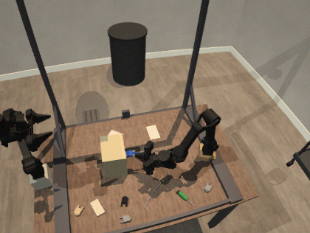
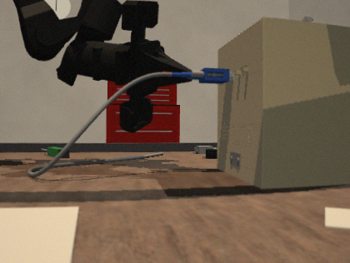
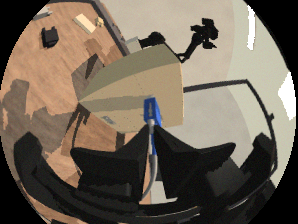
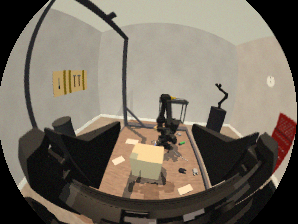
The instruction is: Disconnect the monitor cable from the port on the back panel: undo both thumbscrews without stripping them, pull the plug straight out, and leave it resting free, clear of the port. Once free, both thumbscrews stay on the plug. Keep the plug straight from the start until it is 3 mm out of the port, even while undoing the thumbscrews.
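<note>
Pinching a thumbscrew point(image 2: 197, 75) point(image 3: 151, 122) (a grey one), left claw point(image 1: 147, 156) point(image 2: 190, 80) point(image 3: 151, 129) behind blue plug point(image 1: 129, 153) point(image 2: 216, 76) point(image 3: 152, 109).

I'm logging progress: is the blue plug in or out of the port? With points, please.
Apparently in: the blue plug point(image 1: 130, 153) point(image 2: 215, 75) point(image 3: 152, 110) meets the box's panel.

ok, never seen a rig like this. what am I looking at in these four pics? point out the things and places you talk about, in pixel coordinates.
Two robot arms, each ending in two-fingered jaws. Top looks down from above; exterior looks across from about table height; each wrist view comes from a camera on that arm.

On the table point(image 1: 85, 192) point(image 2: 167, 233) point(image 3: 25, 65) point(image 4: 120, 172): a beige box point(image 1: 114, 147) point(image 2: 292, 62) point(image 3: 140, 85) point(image 4: 150, 153), cream cards point(image 1: 97, 207), a green screwdriver point(image 1: 181, 195) point(image 2: 54, 151) point(image 4: 182, 143) and small loose parts point(image 1: 125, 219).

A blue plug point(image 1: 129, 153) point(image 2: 217, 75) point(image 3: 153, 110) sits at the box's back panel. The left arm point(image 1: 188, 144) point(image 2: 96, 58) point(image 4: 164, 115) appears to grip its cable point(image 1: 155, 189) point(image 2: 89, 118) point(image 3: 154, 172) just behind it. The right arm point(image 1: 26, 151) point(image 3: 189, 52) hangs off to the side, jaws open, holding nothing.
</note>
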Robot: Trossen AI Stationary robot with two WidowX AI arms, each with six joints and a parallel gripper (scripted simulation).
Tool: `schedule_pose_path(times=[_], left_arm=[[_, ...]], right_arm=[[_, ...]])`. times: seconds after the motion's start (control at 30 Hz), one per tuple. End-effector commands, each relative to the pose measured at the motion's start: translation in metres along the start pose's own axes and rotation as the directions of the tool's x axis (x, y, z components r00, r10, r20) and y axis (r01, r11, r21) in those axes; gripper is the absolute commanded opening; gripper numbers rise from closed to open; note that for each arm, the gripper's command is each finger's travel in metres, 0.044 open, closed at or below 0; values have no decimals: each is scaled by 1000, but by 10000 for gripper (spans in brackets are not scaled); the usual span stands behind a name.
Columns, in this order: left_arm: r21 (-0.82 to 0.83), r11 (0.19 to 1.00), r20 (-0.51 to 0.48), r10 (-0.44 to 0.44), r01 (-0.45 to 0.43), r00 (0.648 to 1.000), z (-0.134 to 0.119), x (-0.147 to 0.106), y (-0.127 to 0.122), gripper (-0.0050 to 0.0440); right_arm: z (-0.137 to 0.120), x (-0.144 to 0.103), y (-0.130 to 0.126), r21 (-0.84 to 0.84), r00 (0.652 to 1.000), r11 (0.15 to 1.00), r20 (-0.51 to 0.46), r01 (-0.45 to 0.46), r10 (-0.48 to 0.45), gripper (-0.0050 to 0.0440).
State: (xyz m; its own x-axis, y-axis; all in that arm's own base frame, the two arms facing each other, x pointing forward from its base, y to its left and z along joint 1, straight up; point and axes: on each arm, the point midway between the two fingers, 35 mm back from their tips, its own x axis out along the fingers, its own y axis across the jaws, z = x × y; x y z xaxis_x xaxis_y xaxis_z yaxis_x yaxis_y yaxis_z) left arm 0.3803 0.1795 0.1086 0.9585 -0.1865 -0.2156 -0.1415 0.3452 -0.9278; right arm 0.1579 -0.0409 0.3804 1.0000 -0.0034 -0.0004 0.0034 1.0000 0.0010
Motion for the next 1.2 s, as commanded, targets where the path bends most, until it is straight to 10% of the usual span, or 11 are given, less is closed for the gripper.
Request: schedule_pose_path(times=[0.0,1.17], left_arm=[[1,1000,11,-26,26,1000,5,0,-7,0],[-231,954,30,-188,189,982,4,0,-1,0]], right_arm=[[3,0,1,-7,1000,1000,2,-3,3,440],[3,0,1,-7,1000,1000,2,-3,3,440]])
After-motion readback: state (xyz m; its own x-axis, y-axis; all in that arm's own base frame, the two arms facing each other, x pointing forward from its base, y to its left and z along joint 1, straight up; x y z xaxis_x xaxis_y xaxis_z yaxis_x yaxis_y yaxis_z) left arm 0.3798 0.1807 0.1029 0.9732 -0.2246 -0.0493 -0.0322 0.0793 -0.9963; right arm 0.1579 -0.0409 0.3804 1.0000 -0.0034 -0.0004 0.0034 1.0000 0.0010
